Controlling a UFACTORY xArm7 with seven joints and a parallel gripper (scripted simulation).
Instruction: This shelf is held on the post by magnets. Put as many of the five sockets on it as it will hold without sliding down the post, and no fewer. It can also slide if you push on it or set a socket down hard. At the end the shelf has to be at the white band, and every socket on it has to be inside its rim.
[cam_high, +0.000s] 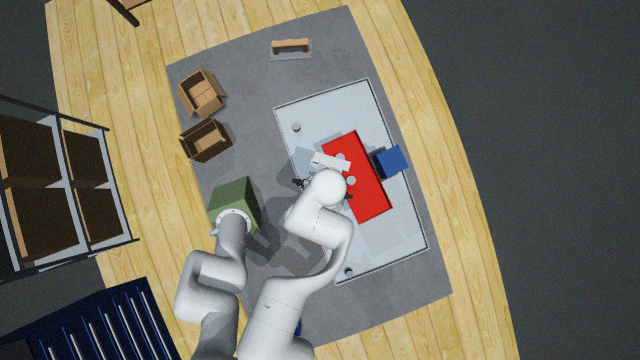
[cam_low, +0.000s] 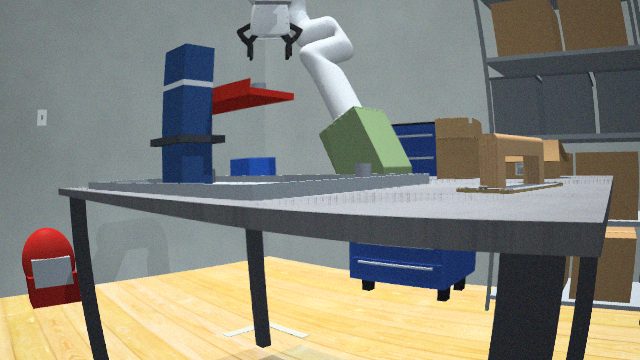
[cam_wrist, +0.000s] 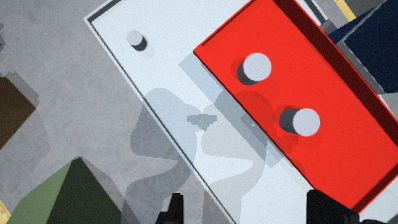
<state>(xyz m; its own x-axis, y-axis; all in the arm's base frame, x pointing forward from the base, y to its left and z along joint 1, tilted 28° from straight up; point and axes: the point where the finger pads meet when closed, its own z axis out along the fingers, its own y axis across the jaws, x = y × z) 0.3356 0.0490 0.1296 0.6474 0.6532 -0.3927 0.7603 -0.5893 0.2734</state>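
Note:
The red shelf (cam_high: 372, 200) (cam_low: 250, 102) (cam_wrist: 345, 145) stands out from the blue post (cam_high: 392, 161) (cam_low: 187, 115). In the exterior view it meets the post at or just below the white band (cam_low: 189, 84). Two grey sockets stand on it inside the rim: one socket (cam_high: 340, 157) (cam_wrist: 257, 67) and a second socket (cam_high: 351, 180) (cam_wrist: 306, 122). Another socket (cam_high: 296, 127) (cam_wrist: 135, 38) (cam_low: 363, 169) stands in the tray's corner, and one more socket (cam_high: 348, 271) at its opposite end. The fifth is not visible. My gripper (cam_low: 269, 56) (cam_wrist: 245, 197) is open and empty, above shelf height, beside its front edge.
The pale tray (cam_high: 325, 107) with a low rim lies under the shelf. A black collar (cam_low: 187, 141) surrounds the post lower down. A green block (cam_high: 230, 197) (cam_low: 357, 140) (cam_wrist: 45, 195), two cardboard boxes and a wooden bridge (cam_high: 290, 43) (cam_low: 515, 145) stand outside the tray.

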